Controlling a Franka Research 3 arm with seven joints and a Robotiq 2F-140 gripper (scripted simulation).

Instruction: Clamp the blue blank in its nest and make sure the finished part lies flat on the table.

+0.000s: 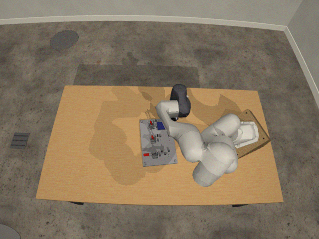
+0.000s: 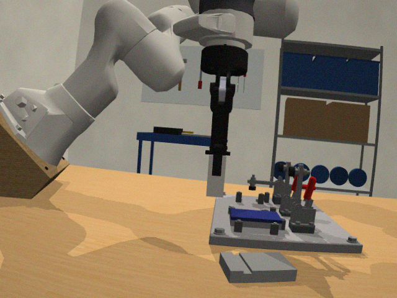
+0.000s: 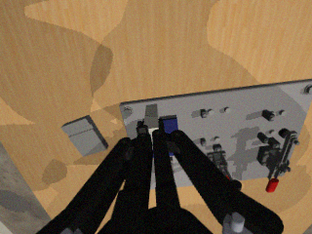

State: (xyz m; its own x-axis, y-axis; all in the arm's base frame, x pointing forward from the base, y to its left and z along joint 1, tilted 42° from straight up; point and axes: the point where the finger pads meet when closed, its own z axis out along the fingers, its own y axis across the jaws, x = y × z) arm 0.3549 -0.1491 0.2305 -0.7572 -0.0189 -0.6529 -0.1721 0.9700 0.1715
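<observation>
The blue blank (image 1: 161, 125) (image 2: 255, 215) (image 3: 171, 125) lies among the blocks of the nest nearest the exterior camera. It looks roughly flat; small gaps cannot be judged. That nest's clamp (image 1: 152, 125) (image 2: 301, 218) is open, its bar upright off the blank. The finished part (image 2: 264, 266) (image 3: 84, 136), grey with a milled slot, lies flat on the table beside the fixture plate, slot upward. My gripper (image 2: 215, 194) (image 3: 153, 112) is shut and empty. In the exterior view its tips hang to the left of the blank's end away from the clamp, higher than its top. The arm hides them in the top view.
The fixture plate (image 1: 149, 161) (image 2: 285, 246) (image 3: 190, 98) also bears an empty middle nest with a raised clamp (image 1: 153, 139) and an empty far nest, whose clamp (image 1: 154, 155) (image 3: 270, 156) has its bar lowered. Screw heads stand at the plate's corners.
</observation>
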